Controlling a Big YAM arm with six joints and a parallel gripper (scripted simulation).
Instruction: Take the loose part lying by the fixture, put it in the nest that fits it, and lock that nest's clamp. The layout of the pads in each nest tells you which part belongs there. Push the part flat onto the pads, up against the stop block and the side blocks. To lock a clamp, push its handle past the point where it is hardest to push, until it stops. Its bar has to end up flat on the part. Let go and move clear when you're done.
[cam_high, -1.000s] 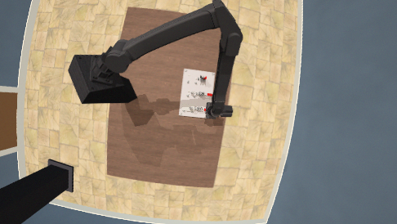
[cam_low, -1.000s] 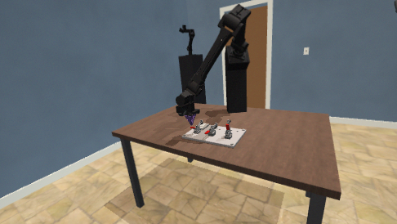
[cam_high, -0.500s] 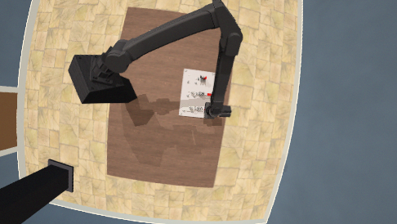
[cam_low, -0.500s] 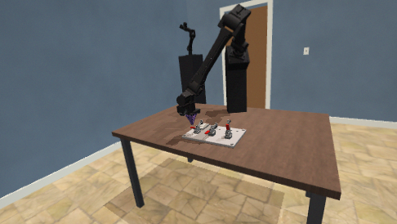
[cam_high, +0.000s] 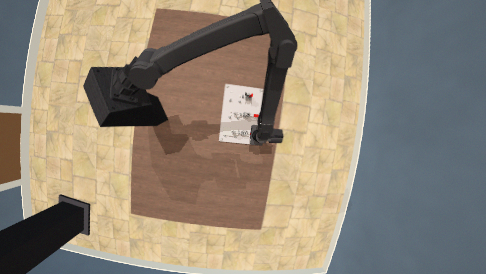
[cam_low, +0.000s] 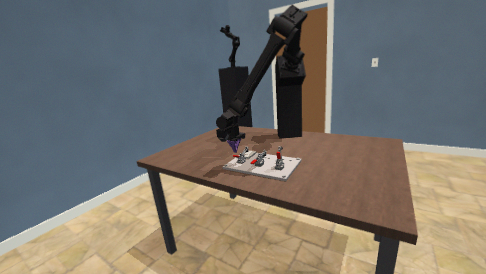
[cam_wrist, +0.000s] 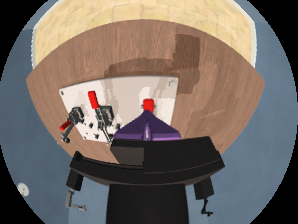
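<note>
A white fixture plate (cam_high: 241, 111) lies on the wooden table and carries three small toggle clamps with red handles; it also shows in the side view (cam_low: 262, 167). My gripper (cam_low: 233, 145), with purple fingers, is shut and empty at the plate's near end in the overhead view (cam_high: 261, 136). In the wrist view the shut fingertips (cam_wrist: 147, 125) point at a red handle (cam_wrist: 148, 104) just ahead of them; I cannot tell if they touch. Two more clamps (cam_wrist: 93, 99) stand to the left. The part is too small to make out.
The arm's black base block (cam_high: 122, 100) stands on the table's far side. A second black stand (cam_low: 291, 95) is behind the table. The plate lies close to the table's edge (cam_high: 275, 150).
</note>
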